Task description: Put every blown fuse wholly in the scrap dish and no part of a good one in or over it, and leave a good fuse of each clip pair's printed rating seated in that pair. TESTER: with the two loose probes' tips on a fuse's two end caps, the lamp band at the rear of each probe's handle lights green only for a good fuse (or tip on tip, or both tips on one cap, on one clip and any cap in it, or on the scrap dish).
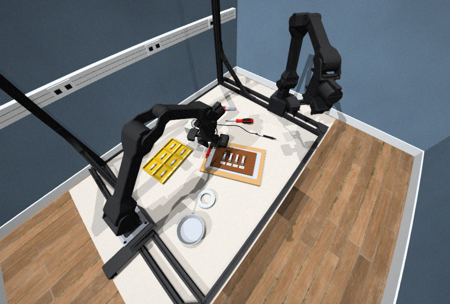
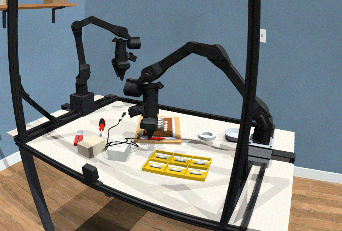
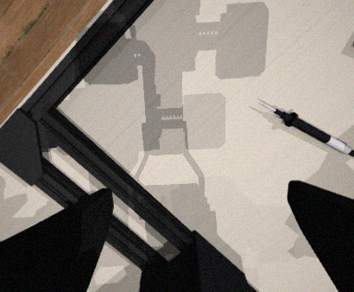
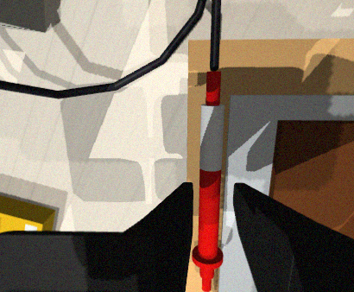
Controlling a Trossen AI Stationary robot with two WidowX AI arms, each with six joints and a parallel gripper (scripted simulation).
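Observation:
My right gripper (image 4: 212, 192) (image 2: 150, 137) is open narrowly. Its fingers stand either side of the red probe (image 4: 209, 212) (image 2: 158, 138) (image 1: 208, 152), with gaps at both sides. That probe lies on the left rim of the fuse board (image 1: 232, 176) (image 2: 177, 130) (image 4: 250, 53); its lamp band (image 4: 212, 138) is grey-white. Several fuses (image 1: 236, 158) sit in the board's labelled clips. My left gripper (image 3: 199, 193) (image 2: 120, 77) is open and empty, high above the table. The black probe (image 3: 311, 130) (image 1: 269, 137) lies on the table. A yellow tray (image 1: 153, 175) (image 2: 172, 175) holds several fuses. The scrap dish (image 1: 191, 228) (image 2: 232, 134) looks empty.
A pale ring (image 1: 199, 199) (image 2: 201, 137) lies between board and dish. A wooden block (image 2: 90, 145) and the pale tester box (image 2: 118, 152) stand near looped black cables. A screwdriver (image 1: 247, 121) (image 2: 101, 124) and a red-handled tool (image 2: 78, 138) lie nearby.

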